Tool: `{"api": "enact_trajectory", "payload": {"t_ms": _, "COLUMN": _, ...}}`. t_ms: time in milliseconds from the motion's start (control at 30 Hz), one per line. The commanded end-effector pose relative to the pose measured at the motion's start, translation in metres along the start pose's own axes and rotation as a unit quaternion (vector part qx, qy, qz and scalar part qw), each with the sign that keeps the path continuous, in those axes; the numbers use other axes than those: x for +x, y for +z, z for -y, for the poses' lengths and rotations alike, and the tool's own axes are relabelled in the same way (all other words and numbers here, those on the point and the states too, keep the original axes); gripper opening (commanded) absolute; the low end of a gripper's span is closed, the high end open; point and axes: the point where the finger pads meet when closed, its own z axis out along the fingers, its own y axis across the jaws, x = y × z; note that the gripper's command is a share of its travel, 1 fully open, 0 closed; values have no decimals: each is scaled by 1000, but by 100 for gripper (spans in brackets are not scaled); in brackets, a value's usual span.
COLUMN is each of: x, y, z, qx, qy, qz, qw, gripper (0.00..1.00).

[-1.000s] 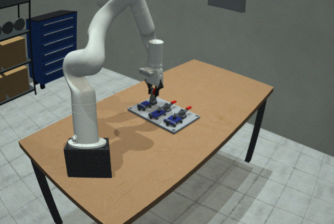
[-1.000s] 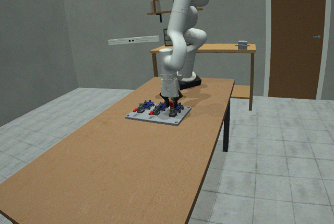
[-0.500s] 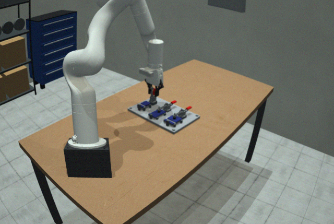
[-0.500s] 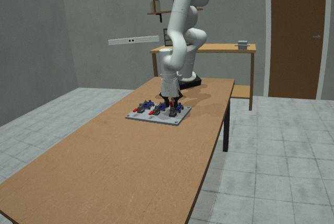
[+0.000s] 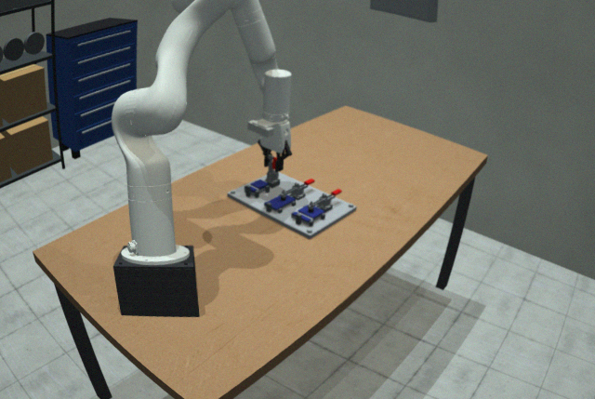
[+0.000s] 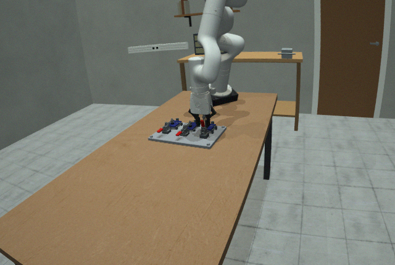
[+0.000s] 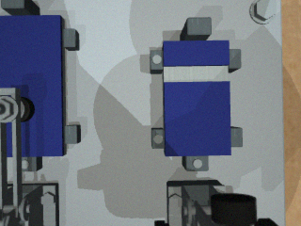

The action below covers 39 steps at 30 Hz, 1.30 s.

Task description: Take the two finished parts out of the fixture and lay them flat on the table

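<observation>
A grey fixture plate (image 5: 291, 209) on the table holds three blue parts, each with a toggle clamp. My gripper (image 5: 274, 162) hangs over the station nearest the arm's base, also seen in the exterior view (image 6: 202, 122). Its fingers stand apart on either side of that clamp's red handle (image 5: 274, 163), which is raised upright. In the wrist view the part below (image 7: 197, 98) shows a pale milled slot (image 7: 195, 73) and no clamp arm lies over it. The middle part (image 7: 31, 85) has its clamp arm (image 7: 11, 137) across it, and I see no slot on its visible face. The other two red handles (image 5: 309, 180) (image 5: 337, 191) lie low.
Small grey stops and pins (image 7: 156, 59) surround each part on the plate. The table edge runs close beside the plate (image 7: 292, 113). The arm's black base block (image 5: 157, 281) stands at the near left of the table. A second table (image 6: 242, 57) stands behind.
</observation>
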Motion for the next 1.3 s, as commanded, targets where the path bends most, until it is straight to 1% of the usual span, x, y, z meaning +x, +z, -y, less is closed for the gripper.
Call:
{"api": "enact_trajectory", "payload": {"t_ms": 0, "x": -1, "y": -8, "z": 0, "qx": 0, "qy": 0, "qz": 1, "qw": 1000, "gripper": 48}}
{"api": "enact_trajectory", "payload": {"t_ms": 267, "x": -1, "y": -31, "z": 0, "qx": 0, "qy": 0, "qz": 1, "qw": 1000, "gripper": 48}}
{"api": "enact_trajectory", "payload": {"t_ms": 333, "x": -1, "y": -31, "z": 0, "qx": 0, "qy": 0, "qz": 1, "qw": 1000, "gripper": 48}}
{"api": "enact_trajectory", "payload": {"t_ms": 567, "x": -1, "y": -46, "z": 0, "qx": 0, "qy": 0, "qz": 1, "qw": 1000, "gripper": 48}}
{"api": "enact_trajectory", "payload": {"t_ms": 1233, "x": -1, "y": -48, "z": 0, "qx": 0, "qy": 0, "qz": 1, "qw": 1000, "gripper": 48}}
{"api": "enact_trajectory", "payload": {"t_ms": 1267, "x": -1, "y": -48, "z": 0, "qx": 0, "qy": 0, "qz": 1, "qw": 1000, "gripper": 100}}
